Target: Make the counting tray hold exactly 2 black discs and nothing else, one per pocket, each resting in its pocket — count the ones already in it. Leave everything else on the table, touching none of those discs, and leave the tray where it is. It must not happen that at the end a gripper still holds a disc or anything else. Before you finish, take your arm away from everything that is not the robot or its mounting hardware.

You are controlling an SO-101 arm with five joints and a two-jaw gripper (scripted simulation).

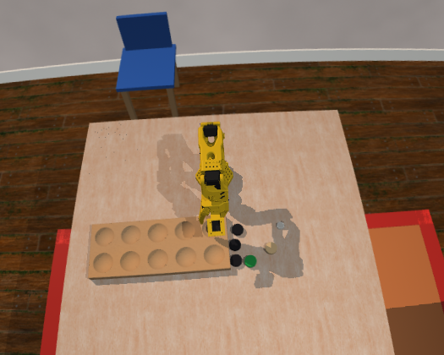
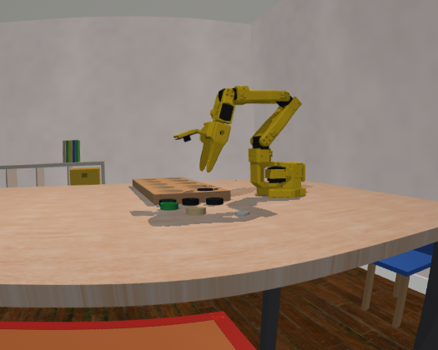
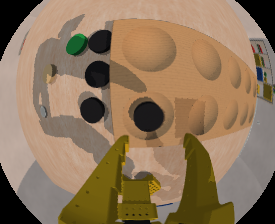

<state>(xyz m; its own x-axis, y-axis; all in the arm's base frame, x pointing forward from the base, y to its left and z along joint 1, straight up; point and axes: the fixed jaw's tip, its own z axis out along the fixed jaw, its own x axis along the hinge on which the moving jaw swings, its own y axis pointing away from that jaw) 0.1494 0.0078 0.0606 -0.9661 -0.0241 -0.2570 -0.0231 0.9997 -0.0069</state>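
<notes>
The wooden counting tray (image 1: 158, 249) has two rows of round pockets. One black disc (image 3: 148, 116) rests in the pocket at the tray's right end, in the row nearer the arm; it also shows in the side view (image 2: 204, 189). My gripper (image 2: 206, 170) hangs a good way above that pocket, slightly open and empty, as the wrist view (image 3: 154, 145) shows. Three more black discs (image 1: 237, 229) (image 1: 234, 244) (image 1: 236, 260) lie in a line on the table just right of the tray. The other pockets I can see are empty.
A green disc (image 1: 249, 261) touches or nearly touches the nearest black disc. A tan disc (image 1: 271, 248) and a small grey disc (image 1: 280, 225) lie further right. The arm's base (image 2: 277, 179) stands behind the tray.
</notes>
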